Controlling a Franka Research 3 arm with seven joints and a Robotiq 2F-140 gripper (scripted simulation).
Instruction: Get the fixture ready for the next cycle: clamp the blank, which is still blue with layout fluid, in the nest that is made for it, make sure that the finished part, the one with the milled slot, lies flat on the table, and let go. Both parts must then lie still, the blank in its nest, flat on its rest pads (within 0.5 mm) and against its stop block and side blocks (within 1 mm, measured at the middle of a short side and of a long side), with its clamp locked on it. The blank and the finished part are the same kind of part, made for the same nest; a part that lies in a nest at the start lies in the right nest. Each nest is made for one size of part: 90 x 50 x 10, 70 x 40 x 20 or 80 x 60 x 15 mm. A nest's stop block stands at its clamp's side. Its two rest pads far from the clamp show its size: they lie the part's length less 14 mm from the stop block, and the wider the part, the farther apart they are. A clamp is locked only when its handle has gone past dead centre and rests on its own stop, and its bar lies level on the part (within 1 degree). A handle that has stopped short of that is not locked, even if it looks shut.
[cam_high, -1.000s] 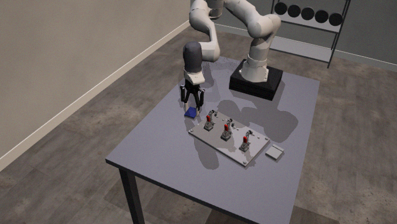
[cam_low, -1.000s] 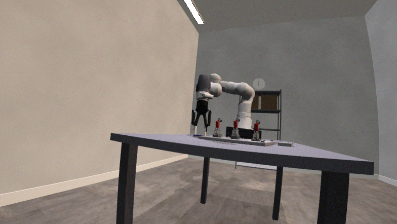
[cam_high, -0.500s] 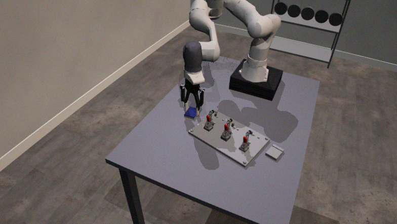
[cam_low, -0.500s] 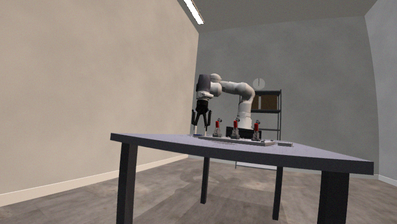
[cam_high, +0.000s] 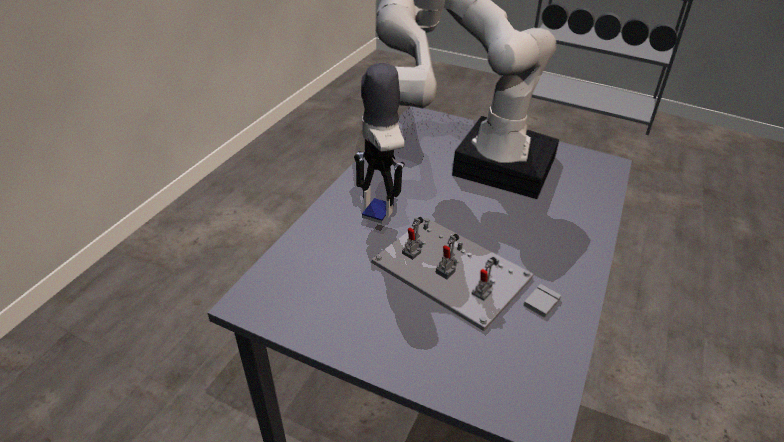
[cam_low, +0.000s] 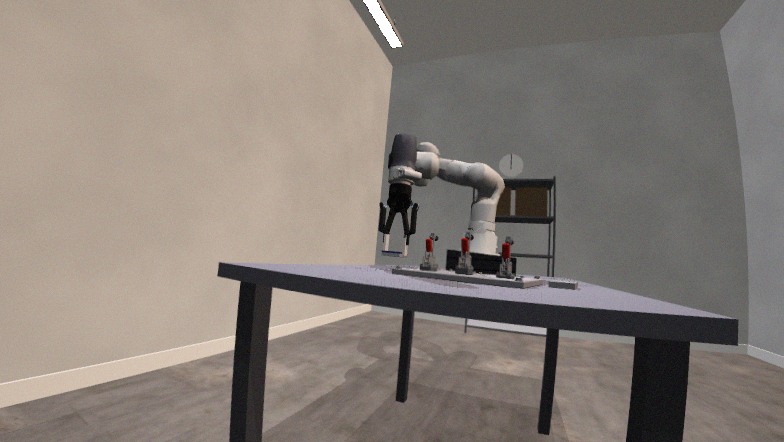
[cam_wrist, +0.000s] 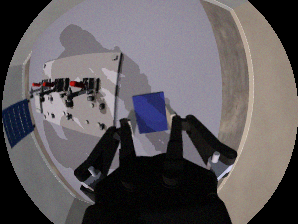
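Note:
The blue blank (cam_high: 375, 209) is a flat plate held between my gripper's (cam_high: 377, 207) fingers, a little above the table, at the table's left side just beyond the fixture plate's (cam_high: 457, 269) near-left corner. In the exterior view the blank (cam_low: 392, 253) hangs clear of the table top under the gripper (cam_low: 394, 251). The wrist view shows the blank (cam_wrist: 149, 112) between the fingertips. The grey finished part (cam_high: 542, 299) lies flat on the table right of the plate. The plate's three clamps (cam_high: 447, 259) have red handles standing up, and the nests look empty.
The robot base (cam_high: 505, 159) stands on a black block at the back of the table. The fixture plate (cam_low: 466, 276) lies mid-table with its clamps (cam_low: 464, 258) sticking up. A shelf rack (cam_high: 609, 32) stands behind the table.

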